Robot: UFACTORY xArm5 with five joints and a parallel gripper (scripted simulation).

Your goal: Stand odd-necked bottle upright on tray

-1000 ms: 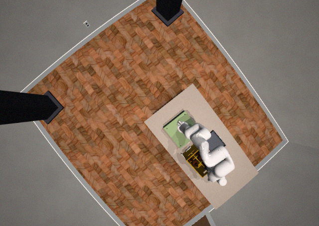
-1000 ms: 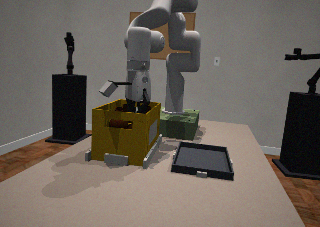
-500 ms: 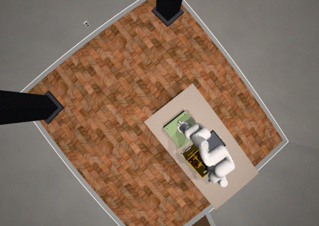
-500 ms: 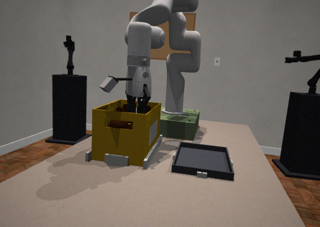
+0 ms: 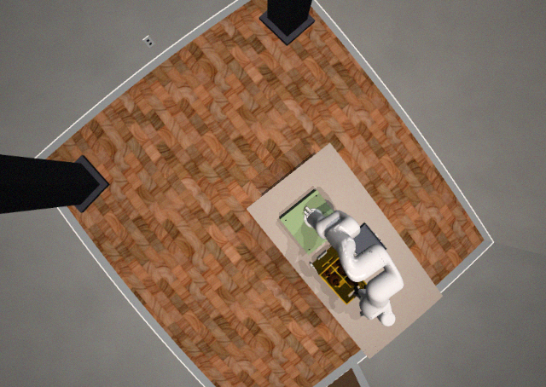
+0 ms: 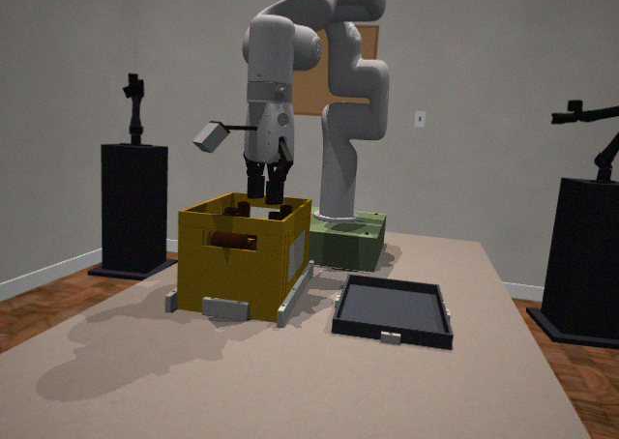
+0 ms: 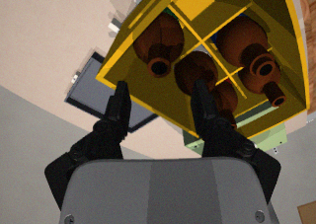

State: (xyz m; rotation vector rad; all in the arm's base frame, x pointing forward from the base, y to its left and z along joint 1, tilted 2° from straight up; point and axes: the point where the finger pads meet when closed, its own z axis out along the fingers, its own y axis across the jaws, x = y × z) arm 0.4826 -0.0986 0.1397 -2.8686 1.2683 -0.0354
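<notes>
The yellow crate [image 5: 341, 295] [image 6: 224, 279] [image 7: 140, 83] stands level on the table. In the wrist view it holds several brown bottles: one [image 7: 157, 38] near the tray-side wall, one [image 7: 193, 72] partly behind a finger, one [image 7: 226, 98] beyond it, a larger-looking one [image 7: 239, 34] and one [image 7: 262, 81] at the far side. Some necks look tilted in this slanted view; neck widths are hard to compare. My gripper [image 6: 264, 194] [image 7: 160, 91] is open and empty, its fingertips just above the crate's rim and bottle mouths. The dark tray [image 5: 367, 238] [image 6: 390, 305] [image 7: 94, 83] lies level and empty.
Grey stop blocks [image 6: 224, 308] stand around the crate's foot, and small ones around the tray. The green base block [image 5: 293, 231] [image 6: 344, 247] carries the arm behind the crate. Two black pedestals [image 6: 132, 209] [image 6: 582, 254] stand off the table.
</notes>
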